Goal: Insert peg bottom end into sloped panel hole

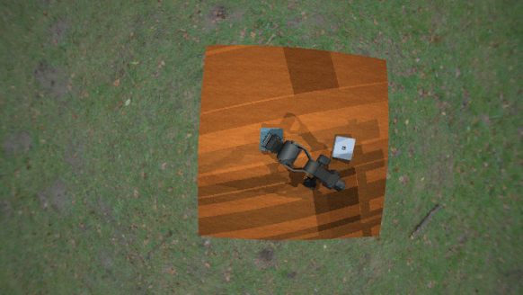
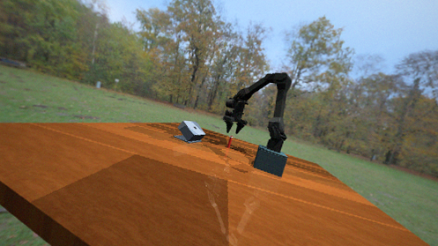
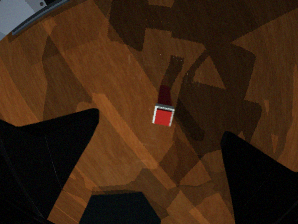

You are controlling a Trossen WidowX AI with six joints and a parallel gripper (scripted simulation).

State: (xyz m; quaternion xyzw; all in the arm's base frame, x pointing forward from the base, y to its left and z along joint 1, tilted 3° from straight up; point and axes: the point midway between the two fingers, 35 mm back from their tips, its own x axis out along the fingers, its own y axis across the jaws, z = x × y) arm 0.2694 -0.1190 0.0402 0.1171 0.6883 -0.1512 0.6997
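peg hidden in top view, panel cut off by wrist view's edge
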